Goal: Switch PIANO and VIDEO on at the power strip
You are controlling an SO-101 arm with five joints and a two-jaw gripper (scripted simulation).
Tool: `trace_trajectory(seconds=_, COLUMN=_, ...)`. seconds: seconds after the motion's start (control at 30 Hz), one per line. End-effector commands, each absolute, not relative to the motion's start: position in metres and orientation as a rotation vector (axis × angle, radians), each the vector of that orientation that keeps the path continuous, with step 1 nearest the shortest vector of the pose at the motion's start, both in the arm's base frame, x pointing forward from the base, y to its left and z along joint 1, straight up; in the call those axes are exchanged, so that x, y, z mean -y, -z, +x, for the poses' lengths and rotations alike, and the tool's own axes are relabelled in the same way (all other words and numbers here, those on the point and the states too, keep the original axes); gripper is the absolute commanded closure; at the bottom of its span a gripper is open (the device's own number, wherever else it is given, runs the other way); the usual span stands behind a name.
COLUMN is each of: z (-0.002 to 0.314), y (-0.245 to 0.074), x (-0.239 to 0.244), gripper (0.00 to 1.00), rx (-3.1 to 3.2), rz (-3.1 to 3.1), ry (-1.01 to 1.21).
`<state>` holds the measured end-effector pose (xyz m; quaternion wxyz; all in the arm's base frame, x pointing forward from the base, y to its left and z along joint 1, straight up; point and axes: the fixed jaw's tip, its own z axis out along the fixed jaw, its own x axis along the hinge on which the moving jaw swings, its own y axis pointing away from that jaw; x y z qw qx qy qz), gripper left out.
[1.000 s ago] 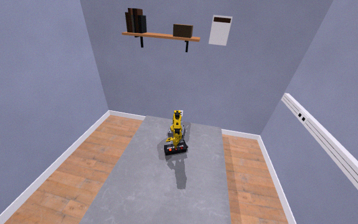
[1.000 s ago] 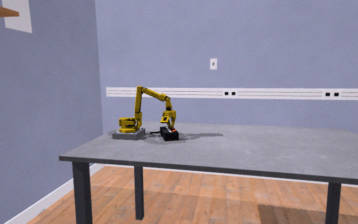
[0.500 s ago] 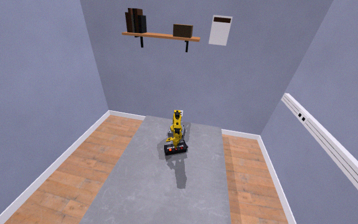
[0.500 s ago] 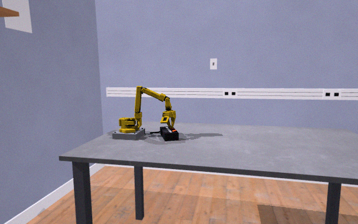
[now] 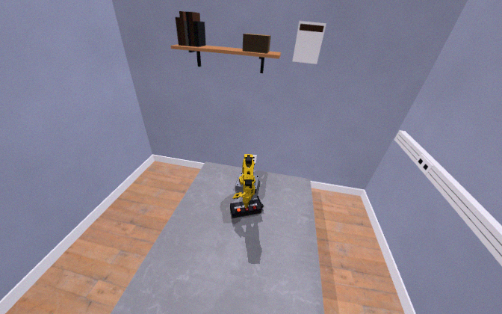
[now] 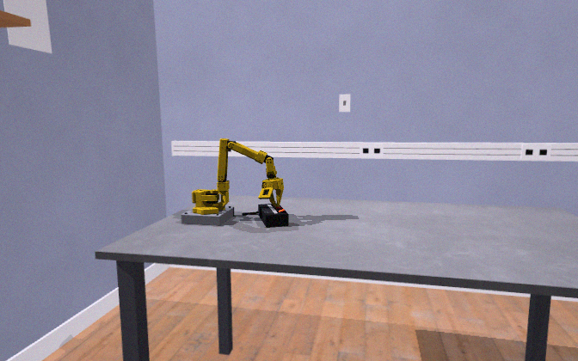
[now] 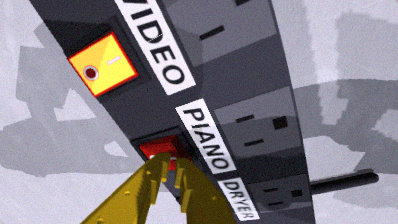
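A black power strip [image 7: 210, 100] lies on the grey table, labels facing up; it also shows in the top view [image 5: 246, 207] and the exterior view [image 6: 273, 215]. In the wrist view the VIDEO switch [image 7: 103, 63] glows bright yellow-orange. The PIANO switch [image 7: 162, 150] is a darker red, partly covered by my fingertips. The DRYER label [image 7: 239, 199] sits below; its switch is hidden behind my jaws. My yellow gripper [image 7: 167, 167] is shut, empty, with its tips at the PIANO switch. It points down over the strip [image 6: 273, 207].
The arm's base [image 6: 208, 214] stands just behind the strip. The strip's black cord [image 7: 345, 181] runs off to one side. A shelf with books [image 5: 225, 39] hangs on the far wall. The table's edges are far from the strip.
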<state>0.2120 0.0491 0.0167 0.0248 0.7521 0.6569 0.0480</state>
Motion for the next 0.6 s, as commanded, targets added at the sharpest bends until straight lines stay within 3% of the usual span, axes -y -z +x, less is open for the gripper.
trace_trajectory(seconds=0.0, z=0.1945, y=0.0070, x=-0.0450, gripper=1.00, rx=-2.076, rz=2.360, ry=0.005)
trace_trajectory(seconds=0.57, z=0.1919, y=0.0110, x=-0.0442, gripper=1.00, rx=-2.075, rz=2.360, ry=0.005)
